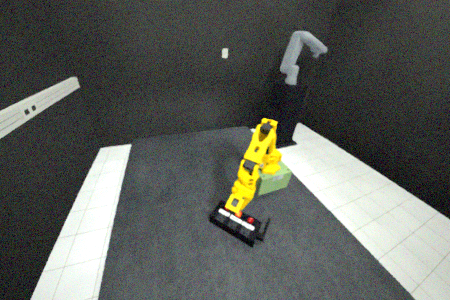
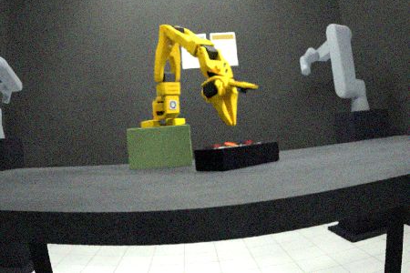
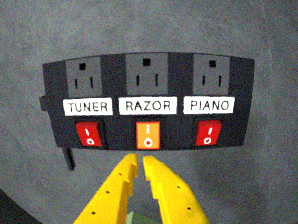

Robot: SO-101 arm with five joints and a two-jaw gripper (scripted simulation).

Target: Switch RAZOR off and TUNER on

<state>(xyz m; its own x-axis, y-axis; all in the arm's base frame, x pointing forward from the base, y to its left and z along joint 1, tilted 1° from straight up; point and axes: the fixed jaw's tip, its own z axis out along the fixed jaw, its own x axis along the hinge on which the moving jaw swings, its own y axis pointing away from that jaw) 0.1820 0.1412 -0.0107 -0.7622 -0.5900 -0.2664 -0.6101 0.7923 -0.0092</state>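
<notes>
- Strip [image 3: 148, 106] lay flat and right way up on the dark grey table [image 2: 292, 175], its sockets and switches facing upward, just beside the green block [image 2: 159, 146] that carried the arm's base
- Three white labels ran across the strip in the wrist view: TUNER [image 3: 88, 106] at one end, RAZOR [image 3: 148, 106] in the middle, PIANO [image 3: 208, 104] at the other end
- Below each label sat a rocker switch; the RAZOR switch [image 3: 148, 135] glowed a brighter orange, while the TUNER switch [image 3: 88, 135] and the PIANO switch [image 3: 208, 133] showed plain red
- The gripper [image 3: 140, 160] hung above the strip, nose down, with its jaws together and nothing between them; in the wrist view the tips sat just short of the RAZOR switch, and the side view showed clear air between tips and strip
- The yellow arm [image 2: 182, 63] arched from the green block over to the strip
- Beyond the table, well apart from the strip, a grey robot arm [image 2: 339, 63] stood against the dark wall
</notes>
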